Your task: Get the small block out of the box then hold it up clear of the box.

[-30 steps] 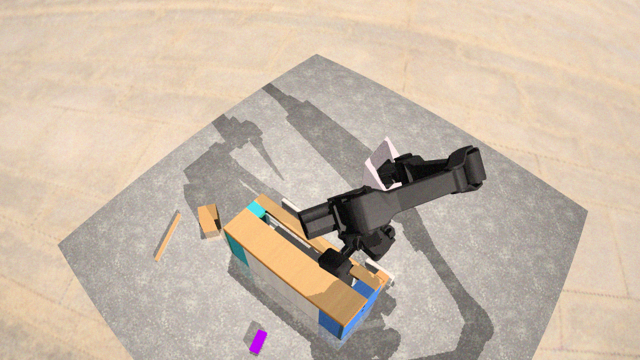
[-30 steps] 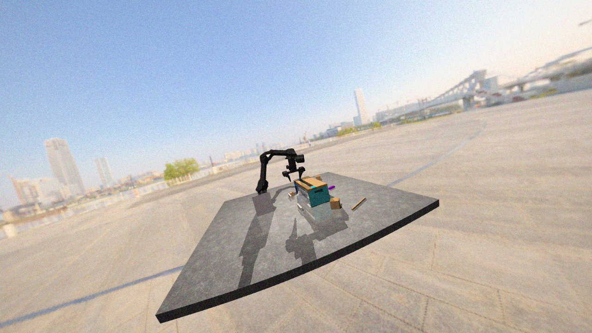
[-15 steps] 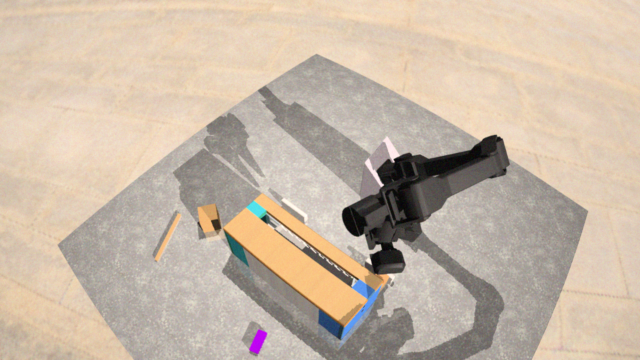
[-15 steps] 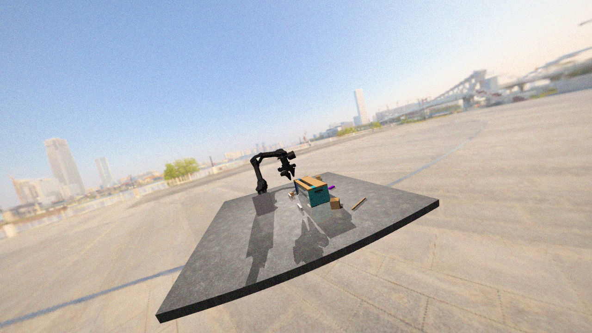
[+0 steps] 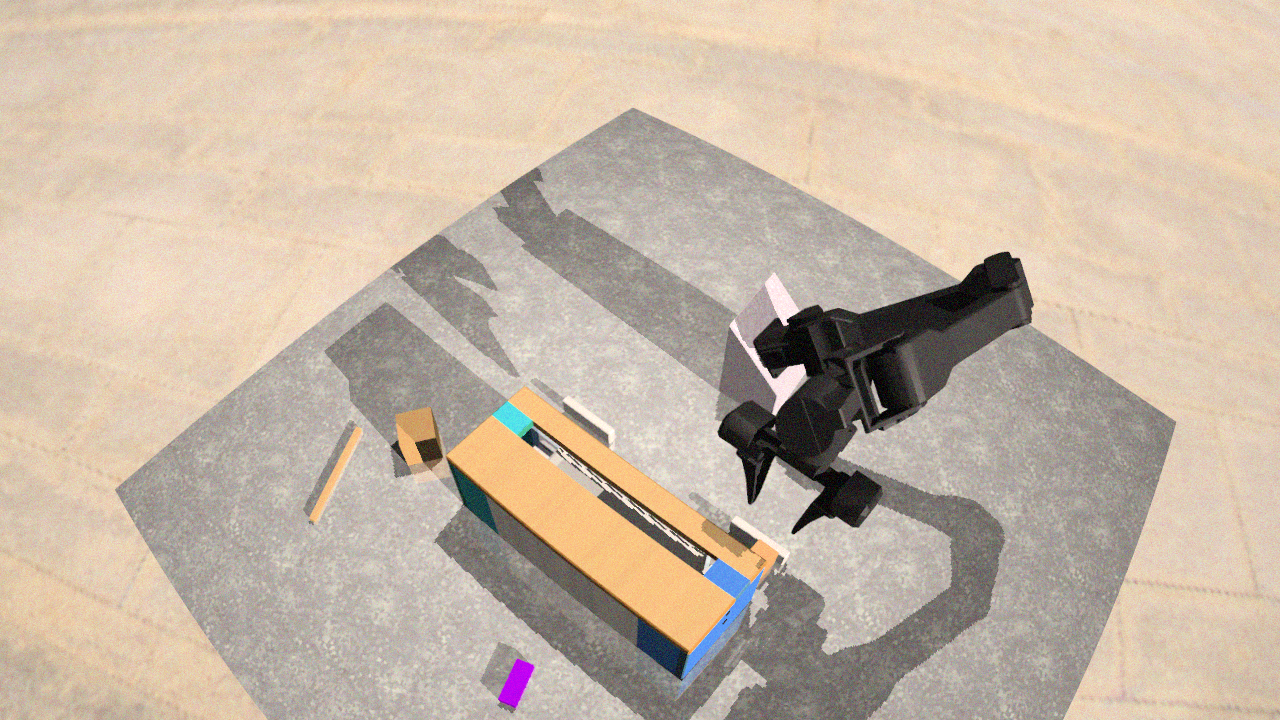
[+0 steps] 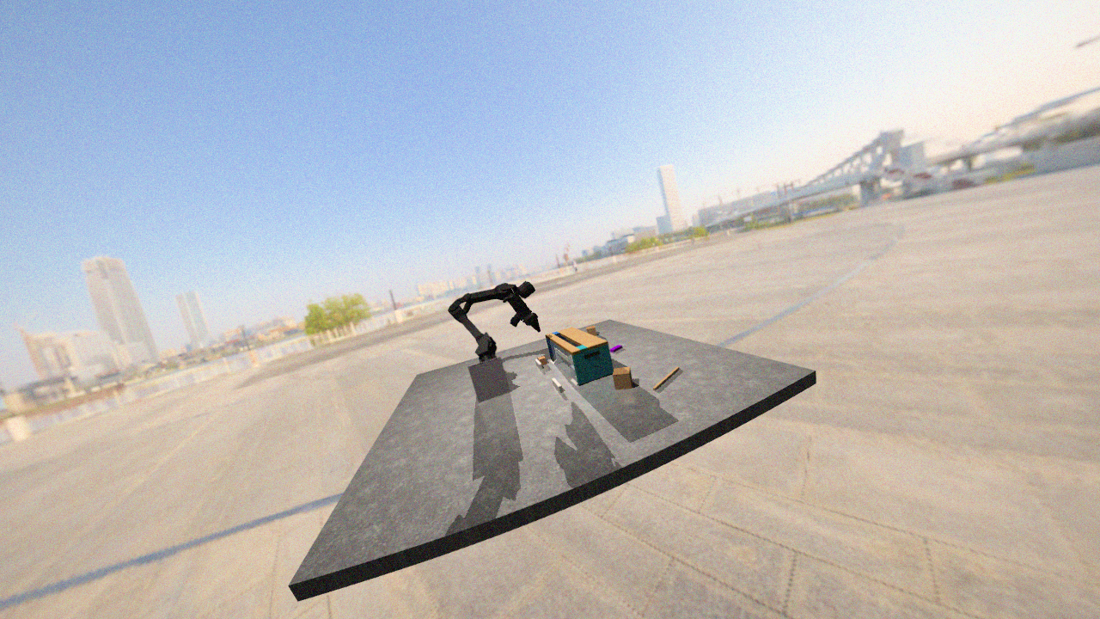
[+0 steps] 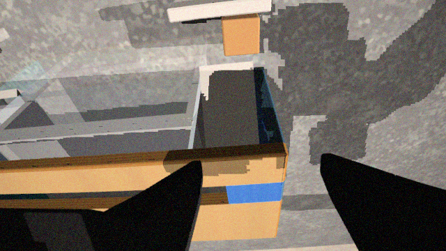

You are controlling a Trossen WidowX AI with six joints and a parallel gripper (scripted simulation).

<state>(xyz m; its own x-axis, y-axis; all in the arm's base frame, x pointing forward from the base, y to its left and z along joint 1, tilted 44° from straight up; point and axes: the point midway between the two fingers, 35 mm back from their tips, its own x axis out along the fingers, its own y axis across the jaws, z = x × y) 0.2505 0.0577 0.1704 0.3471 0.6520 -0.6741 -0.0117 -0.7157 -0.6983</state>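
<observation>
top view: wood stick (image 5: 335, 474) (image 6: 667, 377), tan block (image 5: 414, 429) (image 6: 622, 378), purple block (image 5: 516, 683) (image 6: 615, 348), box (image 5: 581, 519) (image 6: 594, 365) (image 7: 240, 223). small orange block (image 5: 768, 556) (image 6: 542, 359) (image 7: 241, 35) out on table, near box's blue end. gripper (image 5: 772, 516) (image 6: 538, 329) (image 7: 260, 166) above, fingers spread, nothing between.

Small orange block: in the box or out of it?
Out. The small orange block is on the table, outside the box, by a white bar.
</observation>
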